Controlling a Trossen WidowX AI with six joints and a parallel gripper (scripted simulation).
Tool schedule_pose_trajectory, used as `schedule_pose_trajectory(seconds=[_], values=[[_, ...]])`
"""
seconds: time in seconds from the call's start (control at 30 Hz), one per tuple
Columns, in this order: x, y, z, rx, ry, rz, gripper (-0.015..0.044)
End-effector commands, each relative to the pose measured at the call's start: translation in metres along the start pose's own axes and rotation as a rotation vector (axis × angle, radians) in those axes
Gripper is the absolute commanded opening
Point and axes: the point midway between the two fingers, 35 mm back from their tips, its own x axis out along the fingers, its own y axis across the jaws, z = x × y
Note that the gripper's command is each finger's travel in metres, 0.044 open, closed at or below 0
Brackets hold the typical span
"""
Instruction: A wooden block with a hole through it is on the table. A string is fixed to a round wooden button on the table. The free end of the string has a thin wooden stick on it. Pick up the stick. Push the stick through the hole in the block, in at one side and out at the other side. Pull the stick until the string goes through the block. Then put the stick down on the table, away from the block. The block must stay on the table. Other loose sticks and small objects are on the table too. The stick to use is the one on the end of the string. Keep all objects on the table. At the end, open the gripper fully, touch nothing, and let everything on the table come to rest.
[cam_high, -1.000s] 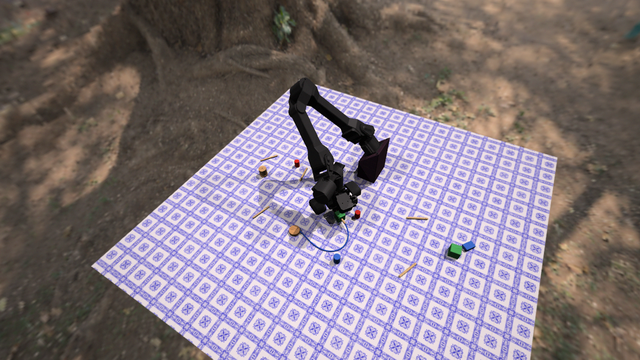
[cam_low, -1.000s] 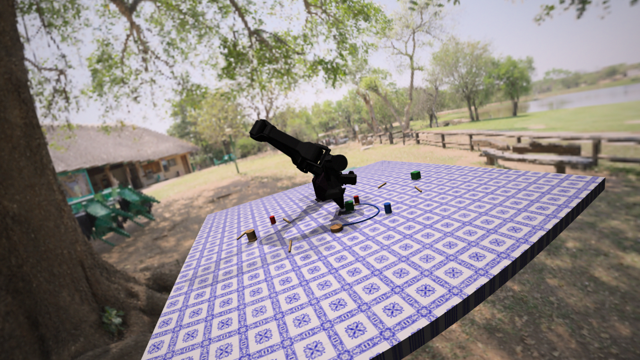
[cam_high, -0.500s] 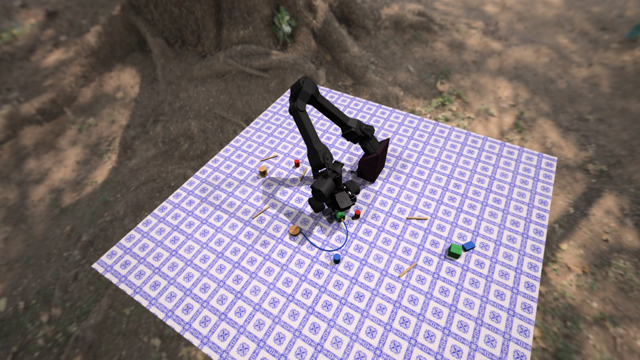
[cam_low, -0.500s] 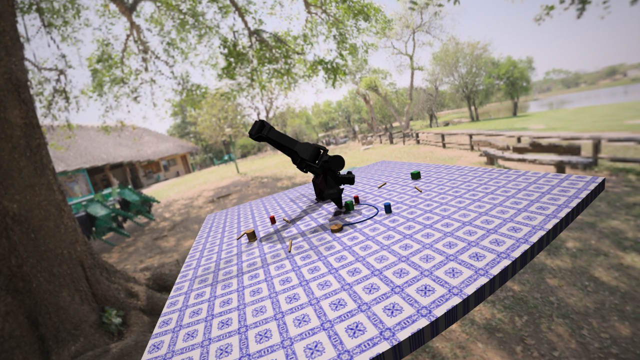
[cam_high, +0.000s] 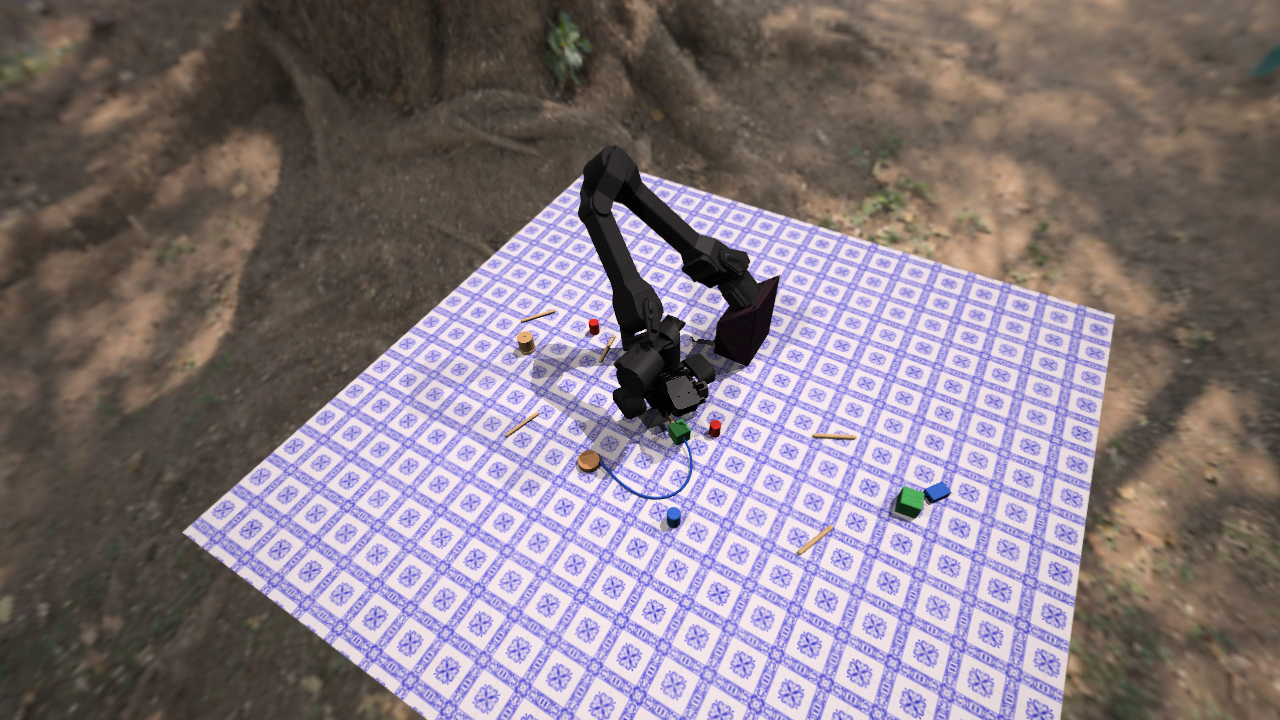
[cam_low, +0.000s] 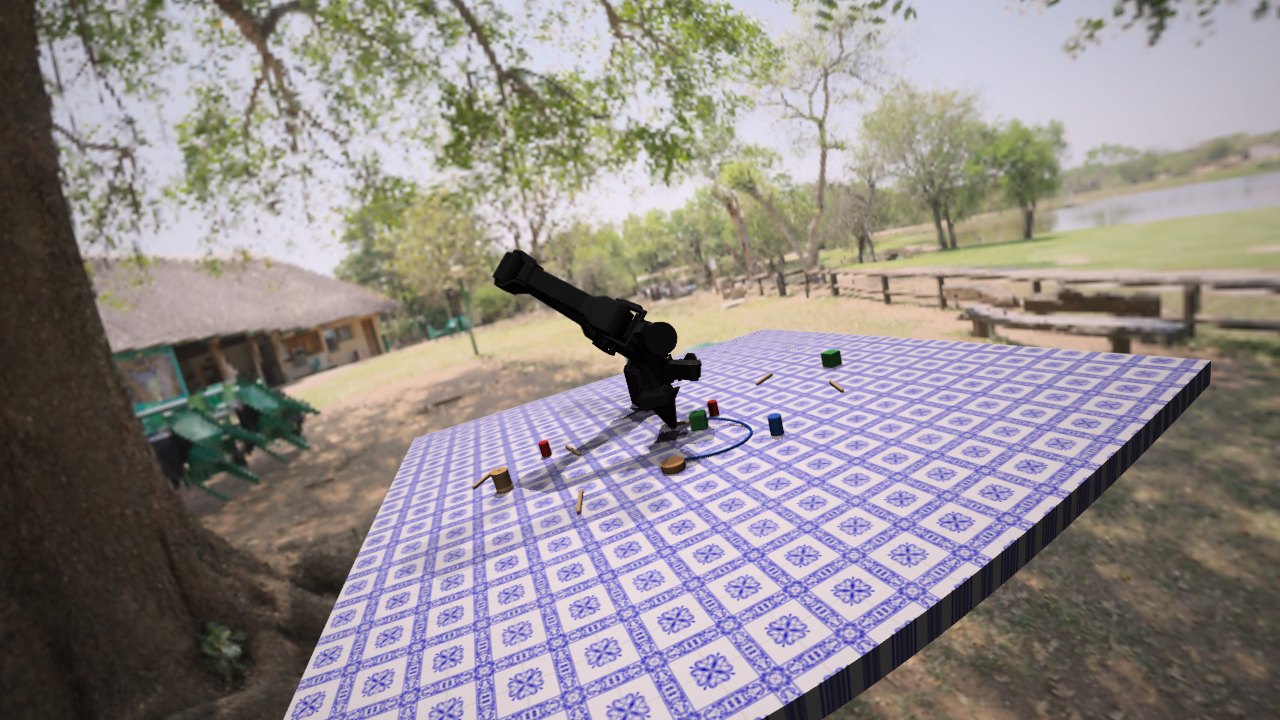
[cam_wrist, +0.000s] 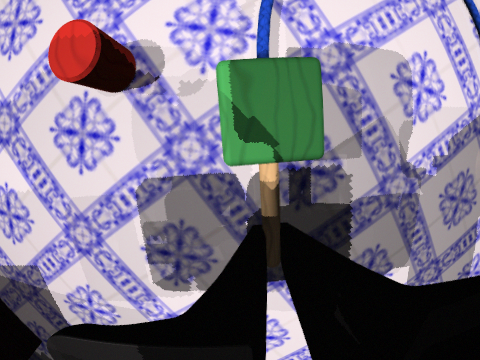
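The green block (cam_high: 679, 431) (cam_low: 698, 420) (cam_wrist: 270, 107) stands on the table just beyond my fingertips. My gripper (cam_wrist: 270, 232) is shut on the wooden stick (cam_wrist: 270, 200), which sticks out of the block's near side, in line with the hole. The blue string (cam_high: 691, 465) (cam_low: 750, 436) (cam_wrist: 264, 30) meets the block's far side and curves round to the round wooden button (cam_high: 588, 461) (cam_low: 672, 465). The inside of the hole is hidden, so I cannot tell where stick and string join. In the top and exterior views the arm hides most of the fingertips.
A red cylinder (cam_high: 715, 428) (cam_low: 712, 408) (cam_wrist: 75, 52) stands close beside the block. A blue cylinder (cam_high: 674, 516) (cam_low: 775, 424) stands outside the string's curve. Loose sticks (cam_high: 522, 424) (cam_high: 834, 437) (cam_high: 815, 540), a green cube (cam_high: 909, 501) and a wooden cylinder (cam_high: 525, 342) are farther off.
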Motion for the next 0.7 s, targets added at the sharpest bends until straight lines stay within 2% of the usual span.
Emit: schedule_pose_trajectory(seconds=[0.0, 0.67], values=[[0.000, 0.002, -0.006, -0.001, 0.003, 0.001, 0.0000], [-0.002, 0.002, -0.030, 0.001, 0.005, -0.008, 0.0000]])
